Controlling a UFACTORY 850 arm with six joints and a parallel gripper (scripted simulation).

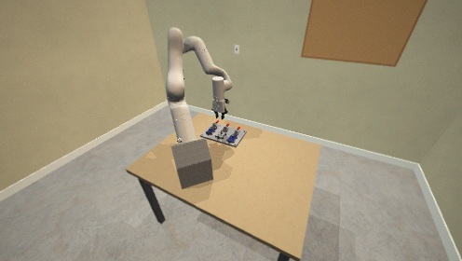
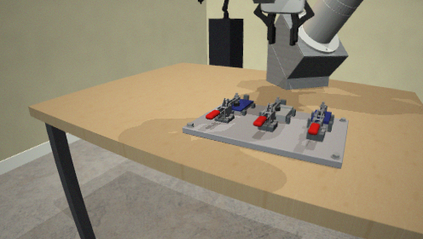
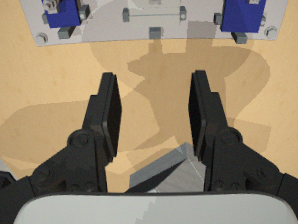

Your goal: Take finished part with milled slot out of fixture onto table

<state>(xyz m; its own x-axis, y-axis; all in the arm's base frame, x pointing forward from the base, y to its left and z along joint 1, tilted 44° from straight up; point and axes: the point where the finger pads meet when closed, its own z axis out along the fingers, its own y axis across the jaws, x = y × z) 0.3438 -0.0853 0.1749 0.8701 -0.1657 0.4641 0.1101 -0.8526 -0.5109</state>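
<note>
A grey fixture plate (image 2: 277, 144) (image 1: 237, 141) lies on the table and carries three clamped parts in a row. The finished grey part (image 2: 286, 112) sits in the middle nest. A blue blank (image 2: 244, 103) is on one side and a second blue blank (image 2: 326, 116) on the other. Each part has a red-handled clamp (image 2: 258, 122) lying down on it. My gripper (image 2: 282, 40) (image 1: 220, 115) (image 3: 154, 89) hangs high above the table just behind the plate, fingers half open with nothing between them.
The arm's grey base block (image 1: 192, 164) (image 2: 298, 64) stands on the table close behind the fixture. A dark upright block (image 2: 226, 43) shows beyond the table's far edge. The wooden table (image 1: 261, 186) stretches wide in front of the plate.
</note>
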